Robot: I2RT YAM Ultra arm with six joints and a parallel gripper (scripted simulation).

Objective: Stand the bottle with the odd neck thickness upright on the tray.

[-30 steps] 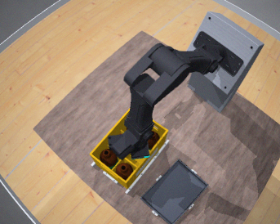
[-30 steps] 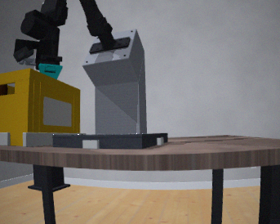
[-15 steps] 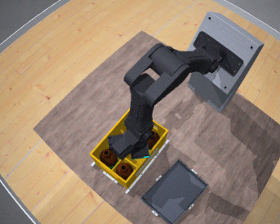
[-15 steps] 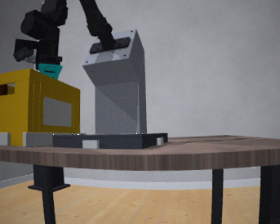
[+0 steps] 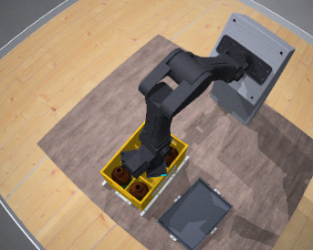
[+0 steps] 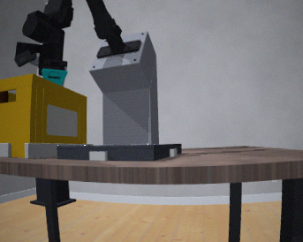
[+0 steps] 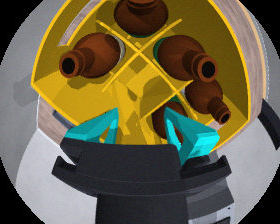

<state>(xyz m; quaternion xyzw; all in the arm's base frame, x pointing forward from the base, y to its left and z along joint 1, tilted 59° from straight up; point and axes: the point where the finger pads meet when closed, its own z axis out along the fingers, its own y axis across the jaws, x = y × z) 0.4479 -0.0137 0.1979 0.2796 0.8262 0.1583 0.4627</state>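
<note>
I count one yellow crate (image 5: pixel 122 192) (image 6: pixel 17 121) (image 7: pixel 233 55) on one bench (image 5: pixel 95 100) (image 6: pixel 189 173) (image 7: pixel 256 55). Five brown bottles (image 5: pixel 120 177) (image 7: pixel 181 55) inside crate; three visible from top, all five from wrist, one partly behind finger. One dark tray (image 5: pixel 195 214) (image 6: pixel 105 151) beside crate. One tool (image 5: pixel 151 173) (image 6: pixel 54 76) (image 7: pixel 141 111) of mine above crate, two teal fingers. One grey pedestal (image 5: pixel 229 105) (image 6: pixel 129 110) apart from crate.

From where I stand, I can't make out any writing or numbers anywhere. The pale panel (image 6: pixel 62 120) on the yellow crate's (image 5: pixel 122 197) (image 6: pixel 10 121) (image 7: pixel 243 75) side shows no lettering I can read
</note>
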